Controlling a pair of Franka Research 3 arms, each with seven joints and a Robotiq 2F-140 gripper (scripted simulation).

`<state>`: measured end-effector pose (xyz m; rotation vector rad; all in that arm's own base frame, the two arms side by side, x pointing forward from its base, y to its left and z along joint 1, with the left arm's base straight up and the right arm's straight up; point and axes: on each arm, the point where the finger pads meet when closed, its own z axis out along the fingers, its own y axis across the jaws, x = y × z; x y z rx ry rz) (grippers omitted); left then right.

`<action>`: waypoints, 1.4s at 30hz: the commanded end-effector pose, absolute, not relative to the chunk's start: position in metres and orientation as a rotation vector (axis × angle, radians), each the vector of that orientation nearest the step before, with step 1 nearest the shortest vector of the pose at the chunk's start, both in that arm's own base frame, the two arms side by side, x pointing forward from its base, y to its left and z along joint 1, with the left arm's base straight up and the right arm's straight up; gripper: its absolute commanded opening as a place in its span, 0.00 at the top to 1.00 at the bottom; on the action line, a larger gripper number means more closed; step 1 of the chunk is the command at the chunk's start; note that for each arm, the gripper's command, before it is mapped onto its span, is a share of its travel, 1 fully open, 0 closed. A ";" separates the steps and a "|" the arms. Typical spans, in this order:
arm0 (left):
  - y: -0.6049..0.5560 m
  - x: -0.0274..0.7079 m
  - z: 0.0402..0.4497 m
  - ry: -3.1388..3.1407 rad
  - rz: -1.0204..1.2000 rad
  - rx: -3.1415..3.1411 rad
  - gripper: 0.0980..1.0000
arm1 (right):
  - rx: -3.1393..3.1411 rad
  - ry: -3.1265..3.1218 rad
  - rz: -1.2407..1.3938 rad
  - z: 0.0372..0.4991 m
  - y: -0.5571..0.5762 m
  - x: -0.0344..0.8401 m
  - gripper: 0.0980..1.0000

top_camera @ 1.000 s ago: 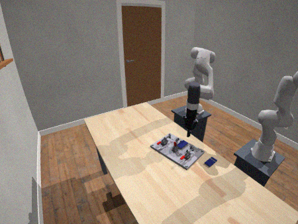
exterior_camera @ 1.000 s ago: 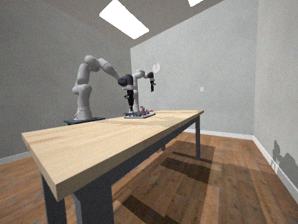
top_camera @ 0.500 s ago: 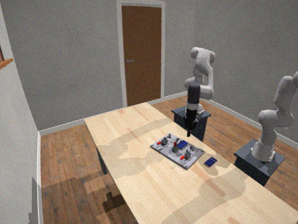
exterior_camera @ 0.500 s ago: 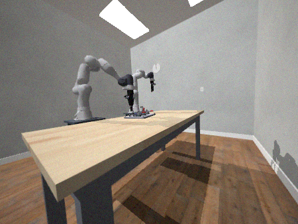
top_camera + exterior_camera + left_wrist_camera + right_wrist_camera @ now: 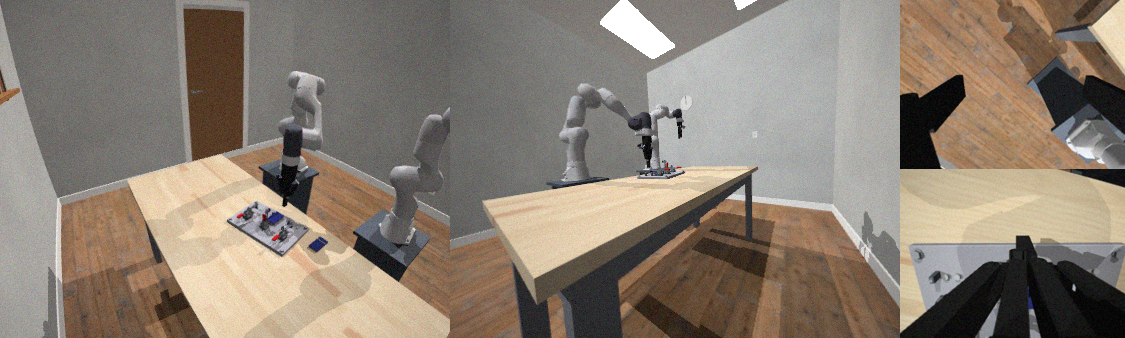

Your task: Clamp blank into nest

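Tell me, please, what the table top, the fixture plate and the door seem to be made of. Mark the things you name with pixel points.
Table top [image 5: 200, 280] [image 5: 600, 220]: light wood, probably matt, judging by its pale grain and board pattern.
Fixture plate [image 5: 290, 245] [image 5: 941, 253]: likely metal, given its even grey, though painted plastic is possible.
Door [image 5: 215, 75]: apparently brown wood or veneer, judging by colour; its finish looks dull.

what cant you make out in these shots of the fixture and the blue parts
- Clamp locks on the fixture plate: top view, handles too small.
- Pad layout under the blue piece: right wrist view, right tool blocks it.
- Slot on the blue part beside the plate: top view, too blurred.
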<state>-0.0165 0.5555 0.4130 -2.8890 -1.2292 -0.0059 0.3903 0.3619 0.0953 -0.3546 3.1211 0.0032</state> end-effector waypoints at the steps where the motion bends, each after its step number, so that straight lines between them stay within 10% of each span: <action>1: 0.555 -0.016 0.413 -1.229 -0.006 -2.889 0.00 | -0.352 3.122 0.000 0.096 0.362 0.390 1.00; 42: 0.555 -0.016 0.413 -1.229 -0.006 -2.889 0.00 | -0.352 3.122 0.000 0.096 0.412 0.435 1.00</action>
